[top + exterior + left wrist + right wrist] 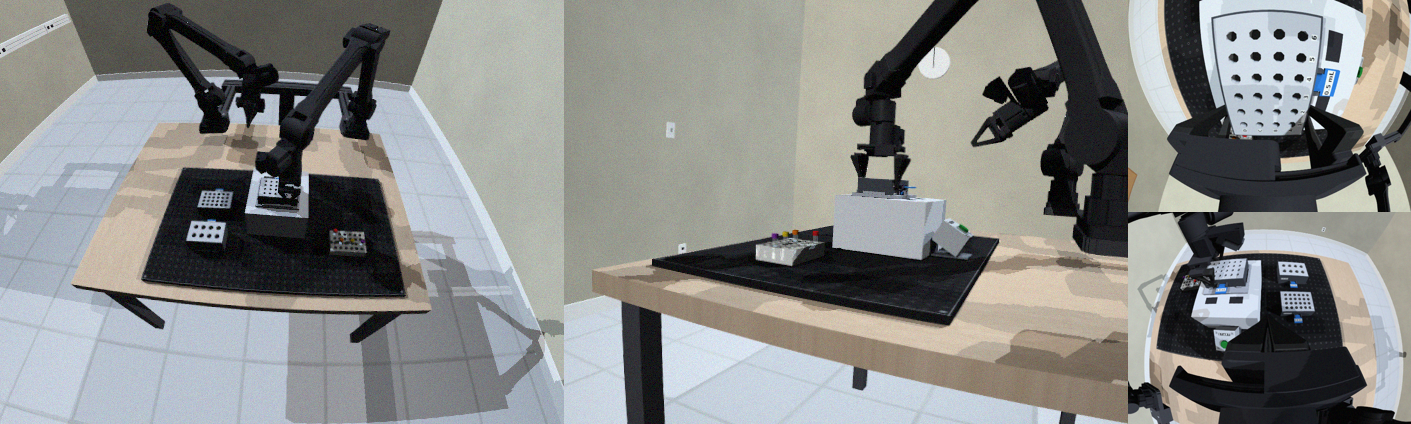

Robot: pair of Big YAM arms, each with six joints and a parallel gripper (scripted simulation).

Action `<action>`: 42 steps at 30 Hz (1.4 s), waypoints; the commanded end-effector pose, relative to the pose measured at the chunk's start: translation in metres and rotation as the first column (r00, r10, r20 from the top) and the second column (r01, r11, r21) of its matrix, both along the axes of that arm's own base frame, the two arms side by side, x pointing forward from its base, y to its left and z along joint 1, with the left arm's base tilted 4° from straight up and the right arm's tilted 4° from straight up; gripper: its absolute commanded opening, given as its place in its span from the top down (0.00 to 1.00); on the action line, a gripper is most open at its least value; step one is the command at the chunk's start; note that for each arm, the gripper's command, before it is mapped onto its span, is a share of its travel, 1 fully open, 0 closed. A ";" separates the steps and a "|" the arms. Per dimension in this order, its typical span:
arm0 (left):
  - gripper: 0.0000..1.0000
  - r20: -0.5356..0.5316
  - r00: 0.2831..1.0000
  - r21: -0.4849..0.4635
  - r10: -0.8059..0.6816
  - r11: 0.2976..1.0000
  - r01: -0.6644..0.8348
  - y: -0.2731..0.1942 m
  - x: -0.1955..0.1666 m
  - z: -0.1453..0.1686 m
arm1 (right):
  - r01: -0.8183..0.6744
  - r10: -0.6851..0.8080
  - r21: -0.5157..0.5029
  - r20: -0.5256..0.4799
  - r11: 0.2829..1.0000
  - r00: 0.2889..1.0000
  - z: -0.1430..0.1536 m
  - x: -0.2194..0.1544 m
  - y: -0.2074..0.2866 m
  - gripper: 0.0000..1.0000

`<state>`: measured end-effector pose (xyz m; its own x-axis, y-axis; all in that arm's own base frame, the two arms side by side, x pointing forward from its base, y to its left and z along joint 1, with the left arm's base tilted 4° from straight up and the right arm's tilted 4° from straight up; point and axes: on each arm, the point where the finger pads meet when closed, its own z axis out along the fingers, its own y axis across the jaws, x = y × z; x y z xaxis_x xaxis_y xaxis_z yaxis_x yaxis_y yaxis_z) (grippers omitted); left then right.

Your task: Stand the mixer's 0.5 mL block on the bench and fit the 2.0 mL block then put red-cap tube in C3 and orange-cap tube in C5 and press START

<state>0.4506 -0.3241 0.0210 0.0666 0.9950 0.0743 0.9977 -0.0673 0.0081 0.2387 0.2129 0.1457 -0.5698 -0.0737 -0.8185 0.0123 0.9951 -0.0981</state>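
Note:
The 0.5 mL block [266, 185] [881, 186] [1267, 68] [1230, 268] is on the mixer [276, 225] [879, 225] [1230, 310], looking roughly level. My left gripper [880, 176] [1267, 106] is shut on its column 1 end, one finger at its front and one at its rear. My right gripper [248, 125] [974, 145] [1267, 318] is shut and empty, high in front of the mixer. The 2.0 mL block [215, 199] [1297, 301] stands beside the mixer. The red-capped tube [335, 230] [815, 233] and orange-capped tube [342, 240] [795, 232] stand in the rack [774, 255]. The START button [964, 228] [1224, 344] is green.
An eight-bore block [206, 232] [1292, 268] stands behind the 2.0 mL block, away from the arms. Tubes with yellow [785, 234] and purple [775, 236] caps share the rack. The left arm reaches over the mixer, between the rack and the two standing blocks.

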 end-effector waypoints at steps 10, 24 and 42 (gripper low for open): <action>1.00 0.003 1.000 -0.003 -0.008 1.000 0.008 -0.006 0.006 -0.002 | 0.022 -0.027 0.119 0.042 0.993 0.999 0.019 0.003 0.078 1.00; 1.00 0.003 1.000 -0.003 -0.008 1.000 0.008 -0.006 0.006 -0.002 | 0.031 -0.032 0.042 0.017 0.999 0.999 -0.040 0.008 0.056 1.00; 1.00 0.003 1.000 -0.003 -0.008 1.000 0.008 -0.006 0.006 -0.002 | 0.008 -0.010 0.073 0.032 0.997 0.999 -0.026 0.043 0.088 1.00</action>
